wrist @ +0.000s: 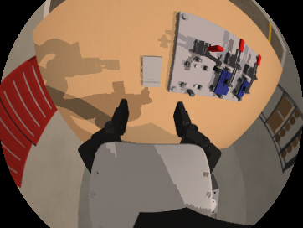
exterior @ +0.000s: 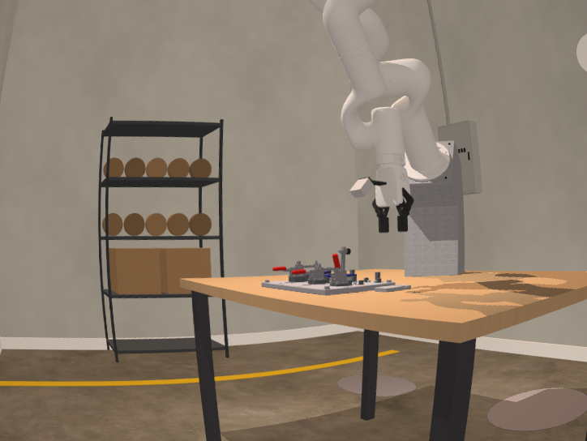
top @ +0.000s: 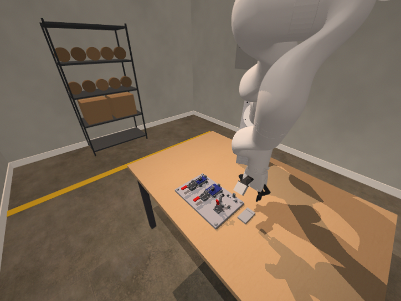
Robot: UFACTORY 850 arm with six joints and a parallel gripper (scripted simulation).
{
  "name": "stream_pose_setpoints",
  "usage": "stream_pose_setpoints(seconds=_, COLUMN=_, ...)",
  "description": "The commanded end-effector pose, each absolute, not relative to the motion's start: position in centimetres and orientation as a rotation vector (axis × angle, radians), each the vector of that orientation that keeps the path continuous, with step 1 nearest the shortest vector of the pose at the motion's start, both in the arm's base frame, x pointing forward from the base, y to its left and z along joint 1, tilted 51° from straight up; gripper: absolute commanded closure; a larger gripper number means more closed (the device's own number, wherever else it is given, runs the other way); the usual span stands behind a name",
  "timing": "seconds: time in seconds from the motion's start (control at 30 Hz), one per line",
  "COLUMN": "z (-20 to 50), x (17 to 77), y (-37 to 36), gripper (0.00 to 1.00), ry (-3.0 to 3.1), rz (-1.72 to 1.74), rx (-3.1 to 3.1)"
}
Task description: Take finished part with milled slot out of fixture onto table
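Finished part point(top: 246, 216) point(exterior: 390, 288) point(wrist: 151, 71) out of fixture point(top: 215, 221) point(exterior: 327, 289) point(wrist: 180, 54), lying flat on table point(top: 181, 161) point(exterior: 426, 308) point(wrist: 109, 25), just beside plate's edge, nearer one corner of tabletop than that corner's opposite? can't really tell. Gripper point(top: 252, 188) point(exterior: 393, 224) point(wrist: 151, 107) hangs above tabletop, fingers apart, nothing between. Both blue blanks point(top: 214, 189) point(wrist: 223, 82) sit under clamps, red handles lowered; third clamp point(top: 219, 204) point(exterior: 340, 270) point(wrist: 205, 47) stands open.

No readable text, label, brand, number or sign appears on the bench point(top: 181, 155) point(exterior: 303, 303) point(wrist: 96, 38), the fixture plate point(top: 214, 217) point(exterior: 303, 287) point(wrist: 177, 54), the slotted part point(top: 246, 216) point(exterior: 391, 288) point(wrist: 151, 70) or the arm point(top: 282, 97) point(exterior: 353, 52); dark marks on the grey wall box point(exterior: 469, 165) are too small to make out
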State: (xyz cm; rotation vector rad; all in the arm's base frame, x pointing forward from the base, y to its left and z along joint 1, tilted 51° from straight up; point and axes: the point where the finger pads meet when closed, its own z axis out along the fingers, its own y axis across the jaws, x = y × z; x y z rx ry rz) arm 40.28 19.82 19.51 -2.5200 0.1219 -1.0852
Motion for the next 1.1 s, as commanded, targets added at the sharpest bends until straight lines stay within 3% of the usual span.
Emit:
stream_pose_setpoints(seconds=0.0, z=21.0, x=38.7, y=19.1, gripper=0.19, ry=0.122, rz=-1.085, rx=-2.521)
stream_pose_setpoints(seconds=1.07, z=22.6, x=36.8, y=18.3, gripper=0.19, ry=0.122, rz=-1.085, rx=-2.521)
